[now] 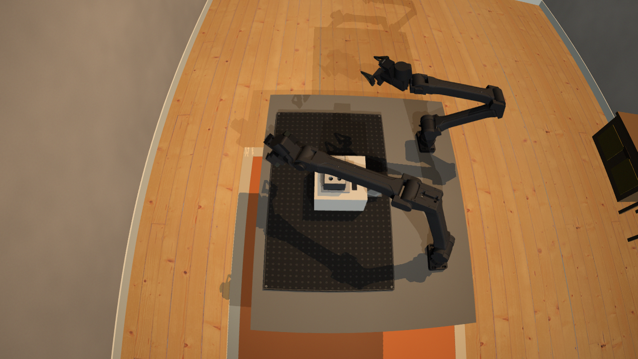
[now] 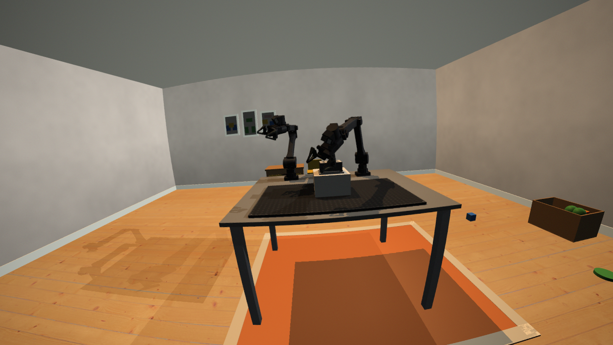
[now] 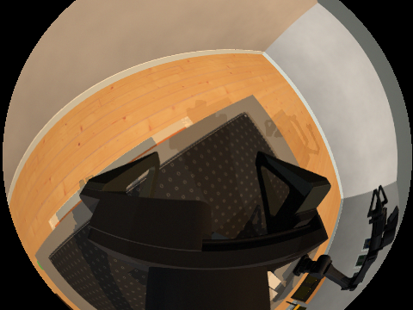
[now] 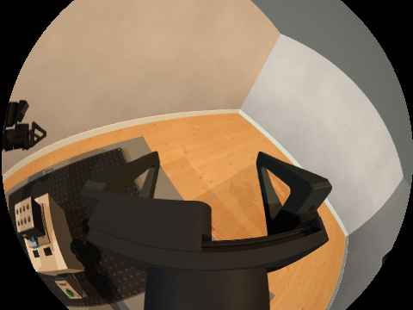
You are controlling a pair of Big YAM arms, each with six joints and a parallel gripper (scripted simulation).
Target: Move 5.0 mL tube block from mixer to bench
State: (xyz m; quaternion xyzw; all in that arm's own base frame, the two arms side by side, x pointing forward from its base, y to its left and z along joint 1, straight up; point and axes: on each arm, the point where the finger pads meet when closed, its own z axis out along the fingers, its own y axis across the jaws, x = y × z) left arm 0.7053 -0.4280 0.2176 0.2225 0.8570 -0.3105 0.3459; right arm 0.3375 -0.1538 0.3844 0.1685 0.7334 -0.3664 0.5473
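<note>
The white mixer (image 1: 341, 205) (image 2: 332, 185) (image 4: 57, 251) stands on the black perforated board. The grey block (image 1: 333, 186) (image 4: 24, 216) with round holes sits on the mixer's top. A small blue part, perhaps the lever, shows beside the block in the right wrist view. The left arm crosses above the mixer in the top view and hides part of it and the block. My left gripper (image 1: 266, 148) (image 3: 207, 157) is open and empty, beyond the mixer over the board's far edge. My right gripper (image 1: 368, 65) (image 2: 262, 133) (image 4: 207, 157) is open and empty, raised off to the mixer's side, past the table edge.
The black board (image 1: 330, 250) (image 2: 282, 203) lies on the grey table (image 1: 357, 312) (image 2: 433, 201). A small box with a green button (image 4: 70, 292) is beside the mixer. The right arm stays apart from the left arm.
</note>
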